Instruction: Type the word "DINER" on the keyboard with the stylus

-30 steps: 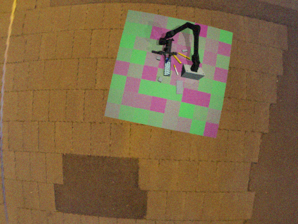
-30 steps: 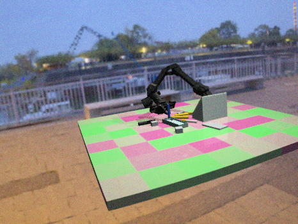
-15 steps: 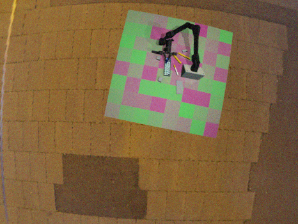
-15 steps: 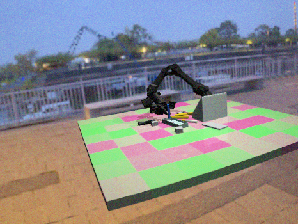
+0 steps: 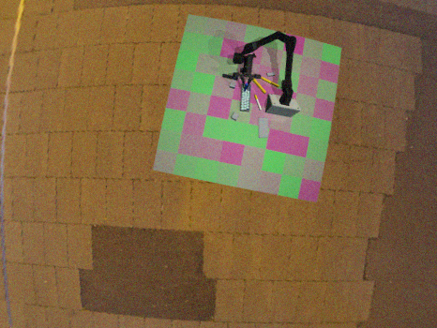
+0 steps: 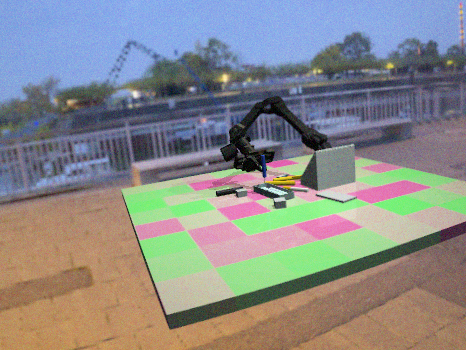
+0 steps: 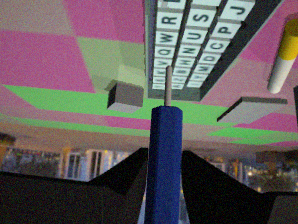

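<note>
The blue cylindrical stylus with a thin grey tip [image 7: 164,150] stands upright in the black pincer [image 7: 162,175], which is closed narrowly on its shaft. In the wrist view its tip hangs over the end rows of the dark-framed keyboard with white lettered keys [image 7: 200,40]; I cannot tell whether it touches a key. The keyboard [image 6: 272,190] lies on the pink, green and beige checkered bench [image 6: 260,280], with the stylus [image 6: 263,166] above its far end. Just beside the keyboard sit a small grey block [image 7: 124,96] and a flat grey slab [image 7: 247,109]. A yellow-and-white pencil [image 7: 283,56] lies to the right. A grey wedge-shaped base [image 6: 330,167] carries the black arm [image 6: 272,107].
</note>
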`<state>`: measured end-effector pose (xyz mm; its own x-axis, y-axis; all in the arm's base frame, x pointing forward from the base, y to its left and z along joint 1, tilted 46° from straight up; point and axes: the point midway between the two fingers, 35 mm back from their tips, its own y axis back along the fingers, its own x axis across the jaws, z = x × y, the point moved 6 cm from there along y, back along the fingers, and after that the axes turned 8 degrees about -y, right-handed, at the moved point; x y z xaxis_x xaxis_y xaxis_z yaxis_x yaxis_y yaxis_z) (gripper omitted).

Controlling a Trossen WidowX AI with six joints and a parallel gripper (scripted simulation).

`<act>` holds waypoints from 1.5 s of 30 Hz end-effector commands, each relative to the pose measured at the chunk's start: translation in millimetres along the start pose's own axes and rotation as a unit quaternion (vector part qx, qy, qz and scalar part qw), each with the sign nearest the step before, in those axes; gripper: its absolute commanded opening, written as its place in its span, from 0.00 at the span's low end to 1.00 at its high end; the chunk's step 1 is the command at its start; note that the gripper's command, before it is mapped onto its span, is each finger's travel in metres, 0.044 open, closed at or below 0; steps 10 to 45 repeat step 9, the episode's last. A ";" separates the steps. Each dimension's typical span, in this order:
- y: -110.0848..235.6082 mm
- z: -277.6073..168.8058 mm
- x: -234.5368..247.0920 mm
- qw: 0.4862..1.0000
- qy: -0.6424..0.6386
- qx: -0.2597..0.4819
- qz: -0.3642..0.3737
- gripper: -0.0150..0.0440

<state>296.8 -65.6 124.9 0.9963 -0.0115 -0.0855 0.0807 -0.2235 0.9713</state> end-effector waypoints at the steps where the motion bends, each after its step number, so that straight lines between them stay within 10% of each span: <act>1: 0.0 0.0 0.0 1.000 0.000 0.000 0.000 0.40; 45: 0.0 0.0 0.0 1.000 0.000 0.000 0.000 0.39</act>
